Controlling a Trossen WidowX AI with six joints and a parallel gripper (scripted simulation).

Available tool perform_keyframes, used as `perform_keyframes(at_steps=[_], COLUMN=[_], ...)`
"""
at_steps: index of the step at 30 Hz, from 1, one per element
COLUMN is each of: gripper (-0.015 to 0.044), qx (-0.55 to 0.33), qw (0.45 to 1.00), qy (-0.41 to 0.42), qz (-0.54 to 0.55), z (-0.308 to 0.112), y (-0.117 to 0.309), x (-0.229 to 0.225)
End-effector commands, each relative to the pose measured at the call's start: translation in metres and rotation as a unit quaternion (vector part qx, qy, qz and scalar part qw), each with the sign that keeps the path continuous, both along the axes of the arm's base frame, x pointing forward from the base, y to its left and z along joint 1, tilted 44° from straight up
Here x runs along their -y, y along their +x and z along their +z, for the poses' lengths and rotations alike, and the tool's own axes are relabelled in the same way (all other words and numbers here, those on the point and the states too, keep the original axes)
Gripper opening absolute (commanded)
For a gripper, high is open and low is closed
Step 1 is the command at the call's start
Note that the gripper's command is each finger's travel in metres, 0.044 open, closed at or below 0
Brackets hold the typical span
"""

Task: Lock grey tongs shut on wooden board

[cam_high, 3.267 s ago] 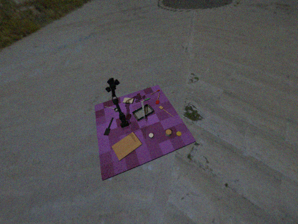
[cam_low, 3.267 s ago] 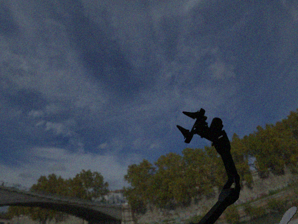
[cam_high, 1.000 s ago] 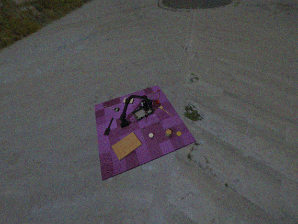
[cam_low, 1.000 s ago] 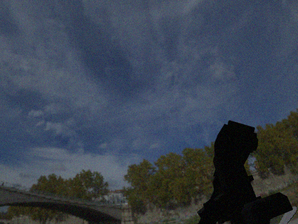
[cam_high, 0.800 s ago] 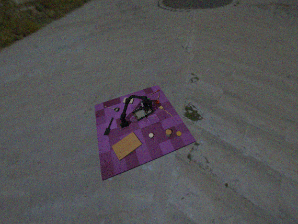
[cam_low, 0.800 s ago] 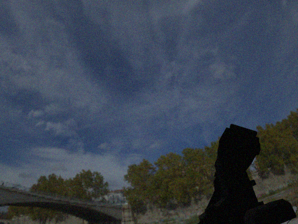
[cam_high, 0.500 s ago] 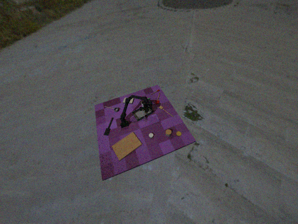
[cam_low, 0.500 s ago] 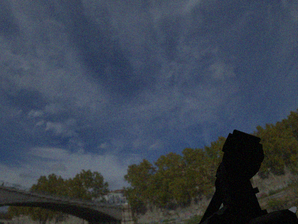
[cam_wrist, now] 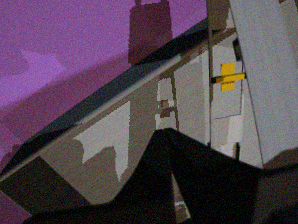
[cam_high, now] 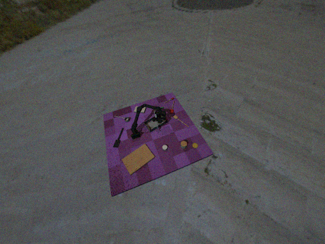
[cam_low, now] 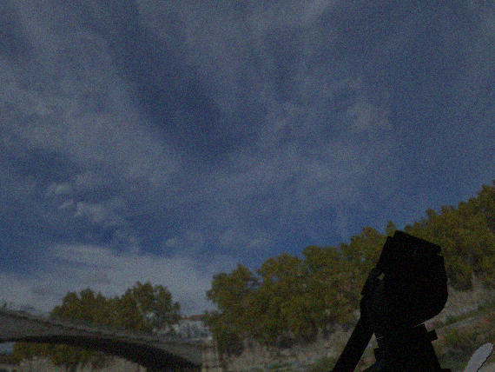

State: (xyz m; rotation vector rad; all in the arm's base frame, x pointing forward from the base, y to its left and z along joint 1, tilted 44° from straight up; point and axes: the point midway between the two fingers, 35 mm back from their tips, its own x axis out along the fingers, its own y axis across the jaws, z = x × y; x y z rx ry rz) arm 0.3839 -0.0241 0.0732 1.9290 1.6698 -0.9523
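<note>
The roasting tin [cam_high: 153, 124] [cam_wrist: 107, 111] lies under the arm's front end, its dark rim running diagonally through the wrist view. A wide grey bar, apparently one arm of the tongs [cam_wrist: 266, 75], stands at the right of the wrist view, beside the fingers. The top view hides most of the tongs behind the gripper. My gripper [cam_wrist: 163, 136] is shut, its black fingertips together with nothing seen between them, low over the tin. The wooden board [cam_high: 138, 159] lies bare, apart from the tin, near the mat's front left. The exterior view shows the arm, not the fingertips.
A dark spatula [cam_high: 117, 142] and a ladle [cam_high: 127, 119] lie left of the arm. A white pot [cam_high: 165, 147], an orange-topped jar [cam_high: 183, 144] and a yellow disc [cam_high: 195, 145] stand front right. Red tools [cam_high: 172, 111] and a wooden spatula [cam_high: 175, 117] lie beyond the tin.
</note>
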Motion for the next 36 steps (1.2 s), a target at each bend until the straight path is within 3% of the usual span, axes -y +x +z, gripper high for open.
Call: perform_keyframes(at_steps=[1,36], gripper=[-0.0150,-0.0150], qx=[-0.002,-0.004], qw=[1.000,1.000], qy=[0.003,0.003], qz=[-0.002,-0.002], z=[-0.002,0.007], y=[-0.001,-0.048], x=[-0.001,-0.010])
